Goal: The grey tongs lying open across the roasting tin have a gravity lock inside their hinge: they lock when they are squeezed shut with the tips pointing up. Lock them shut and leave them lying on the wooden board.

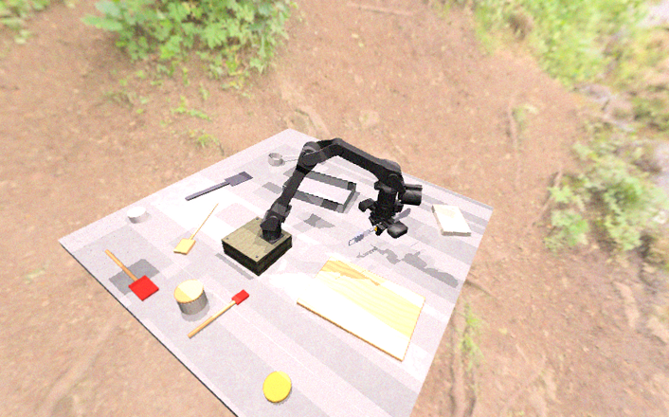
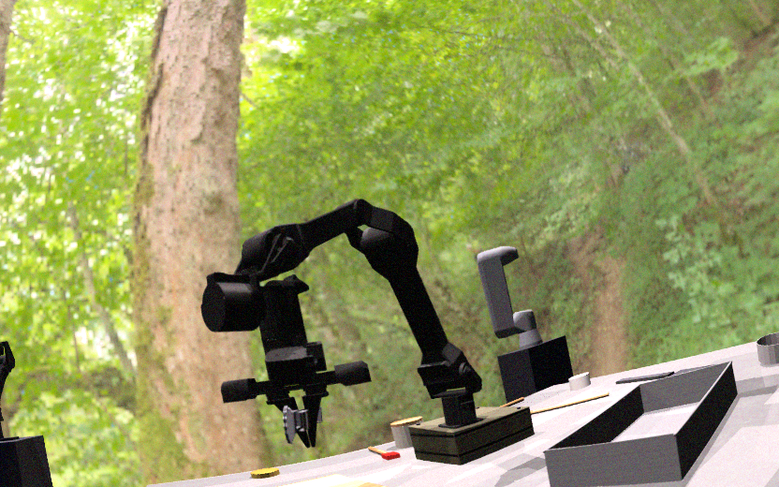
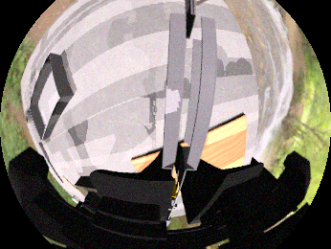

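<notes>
My gripper [image 1: 378,230] [image 2: 310,440] [image 3: 171,146] points down and is shut on the grey tongs [image 1: 356,238] [image 2: 289,424] [image 3: 175,57], held well above the table. In the exterior view the scalloped tips face the camera, close together; in the wrist view the two arms run side by side with a narrow gap. Whether the lock is engaged cannot be seen. The wooden board [image 1: 366,303] [image 2: 339,482] [image 3: 226,147] lies flat, nearer the top camera than the gripper. The roasting tin [image 1: 346,200] [image 2: 617,465] [image 3: 62,72] stands on the table, away from the gripper.
A pale block [image 1: 450,220] lies at the far right. Around the arm's base [image 1: 256,243] lie a dark spatula [image 1: 221,186], a red spatula [image 1: 143,288], a red-tipped stick [image 1: 217,314] and a lidded tin [image 1: 191,297]. A yellow disc [image 1: 277,386] [image 2: 264,473] lies near the front edge.
</notes>
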### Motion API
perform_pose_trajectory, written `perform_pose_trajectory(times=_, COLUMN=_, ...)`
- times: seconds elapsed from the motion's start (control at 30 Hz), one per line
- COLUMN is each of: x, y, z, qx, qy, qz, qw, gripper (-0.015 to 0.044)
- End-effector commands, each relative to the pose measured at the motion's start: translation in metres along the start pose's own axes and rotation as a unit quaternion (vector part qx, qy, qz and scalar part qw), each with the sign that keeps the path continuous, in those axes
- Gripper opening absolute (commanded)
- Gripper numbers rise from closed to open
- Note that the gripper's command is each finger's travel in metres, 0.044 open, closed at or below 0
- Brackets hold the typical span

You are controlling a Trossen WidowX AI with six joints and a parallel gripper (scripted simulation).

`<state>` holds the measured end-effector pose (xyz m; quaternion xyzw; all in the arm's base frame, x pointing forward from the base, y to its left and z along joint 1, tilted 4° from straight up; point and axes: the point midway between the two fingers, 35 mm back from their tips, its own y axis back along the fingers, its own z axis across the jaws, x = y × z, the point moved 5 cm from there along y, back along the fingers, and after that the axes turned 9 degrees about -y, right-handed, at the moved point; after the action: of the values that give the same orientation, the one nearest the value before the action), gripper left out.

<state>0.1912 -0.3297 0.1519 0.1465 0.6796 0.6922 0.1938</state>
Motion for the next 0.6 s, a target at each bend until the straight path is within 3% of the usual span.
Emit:
perform_pose_trajectory(times=0.0, x=0.014, y=0.002, z=-0.026, qx=0.004, qy=-0.025, qz=0.000, qw=1.000, gripper=-0.0150)
perform_pose_trajectory(times=0.57, x=0.089, y=0.002, z=-0.111, qx=0.006, qy=-0.129, qz=0.003, qw=0.992, gripper=-0.0150)
